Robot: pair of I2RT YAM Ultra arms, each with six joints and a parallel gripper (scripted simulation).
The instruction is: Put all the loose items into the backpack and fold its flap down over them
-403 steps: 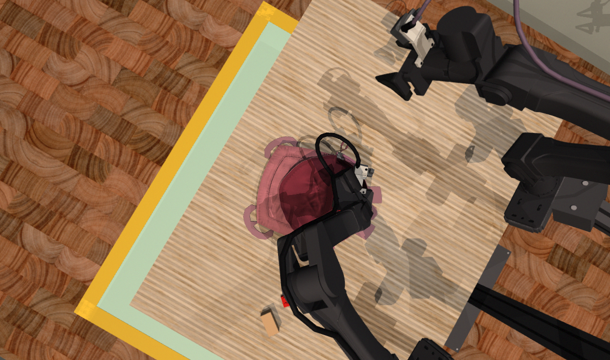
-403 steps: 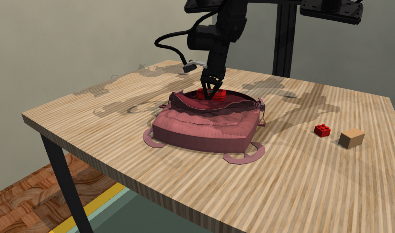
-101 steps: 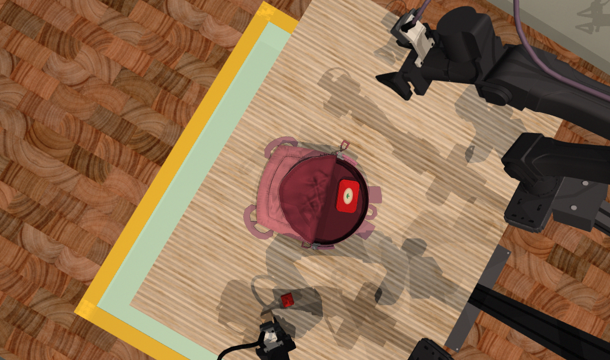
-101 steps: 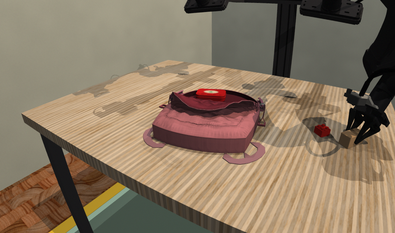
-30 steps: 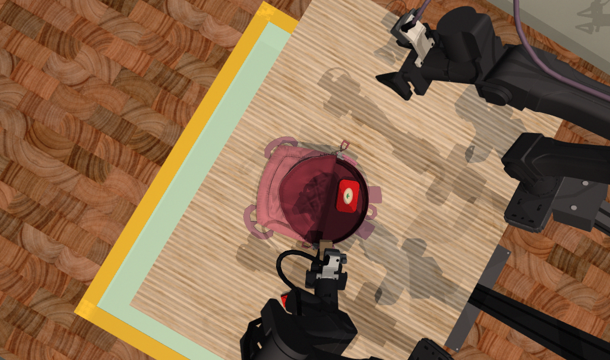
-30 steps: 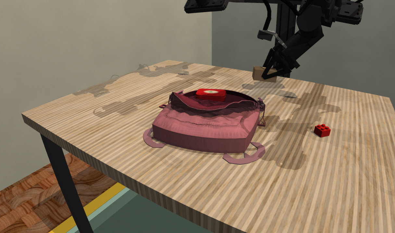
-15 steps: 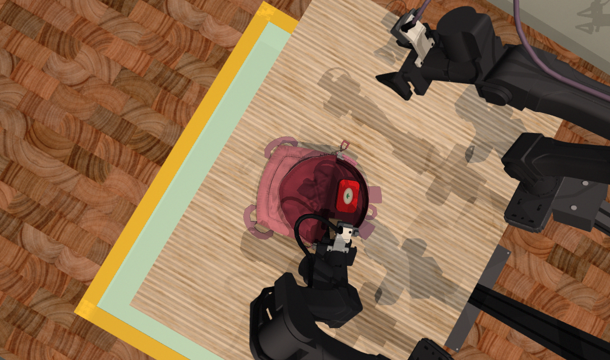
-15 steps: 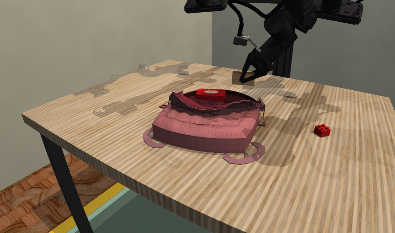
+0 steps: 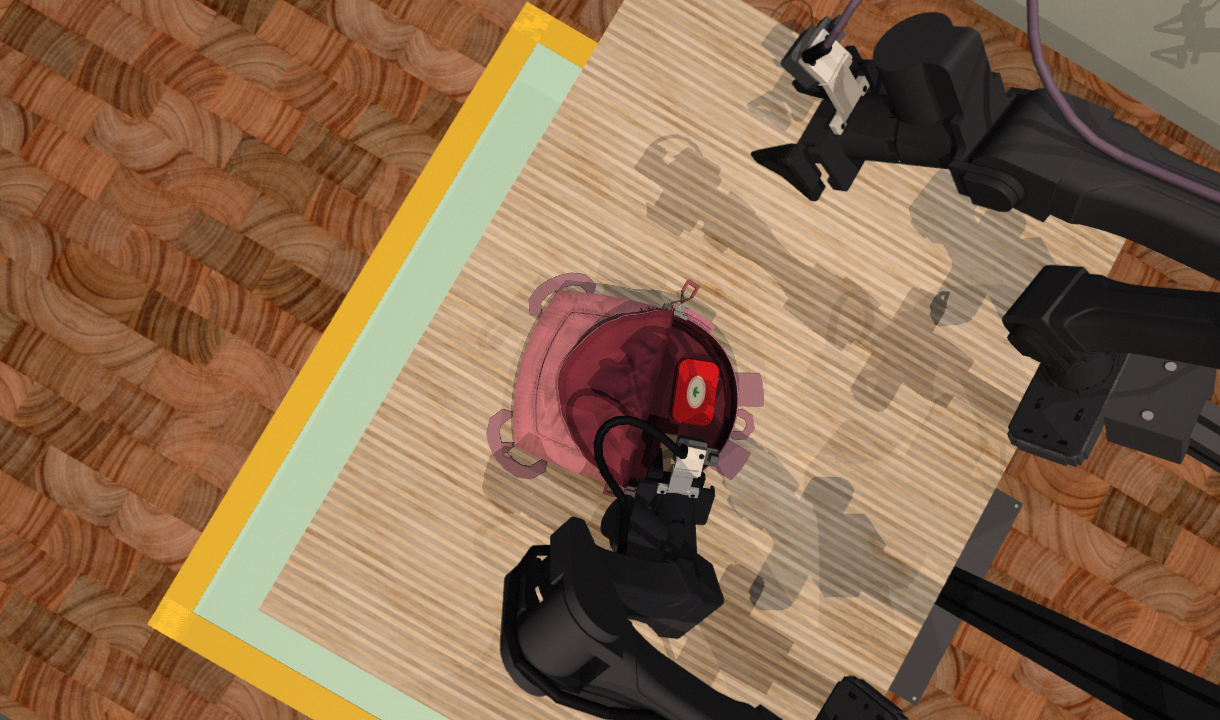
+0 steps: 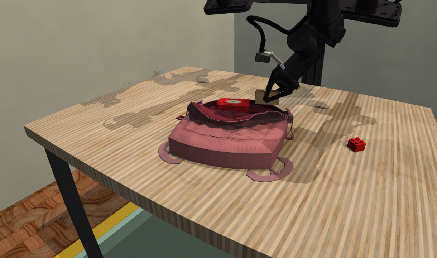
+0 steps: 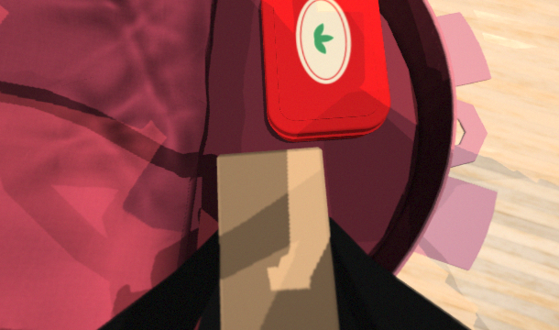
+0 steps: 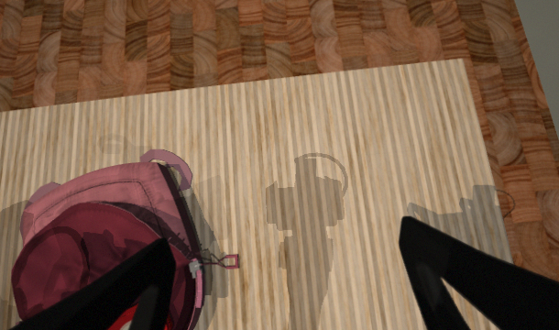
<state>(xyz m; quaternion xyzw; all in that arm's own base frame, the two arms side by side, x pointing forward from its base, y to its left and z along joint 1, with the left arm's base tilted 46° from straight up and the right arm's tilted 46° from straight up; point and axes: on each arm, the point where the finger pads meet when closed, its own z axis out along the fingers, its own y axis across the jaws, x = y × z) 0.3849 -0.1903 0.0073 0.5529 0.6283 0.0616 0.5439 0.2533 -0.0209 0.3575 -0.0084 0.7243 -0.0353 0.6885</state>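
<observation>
Holding a tan block [image 10: 261, 96] [image 11: 270, 183] in the left gripper [image 9: 670, 458] [image 10: 267, 98] [image 11: 278, 233], over the mouth of the bag [image 9: 542, 358] [image 10: 226, 138] [image 11: 435, 92] [image 12: 124, 174].

Clenched on the block at lower centre of the left wrist view, just beside a red tin [image 9: 705, 411] [image 10: 233, 102] [image 11: 325, 101] [image 12: 133, 312], with pale oval label up, inside the bag; near the middle of the top view, with the flap [image 9: 614, 367] [image 10: 210, 110] [image 11: 101, 115] [image 12: 46, 266] folded back leftward over the bag's body, not over the tin. Loose on the table [image 9: 399, 537] [image 10: 374, 208] [image 11: 527, 115] [image 12: 376, 137], at right of the exterior view and well apart from the bag: a red brick [image 10: 356, 144], studs up. Spread wide and holding nothing with the right gripper [image 9: 784, 176] [image 12: 283, 240], above the table, at upper right of the top view, well apart from the bag. In the top view, mostly hidden under the left gripper: the block.
</observation>
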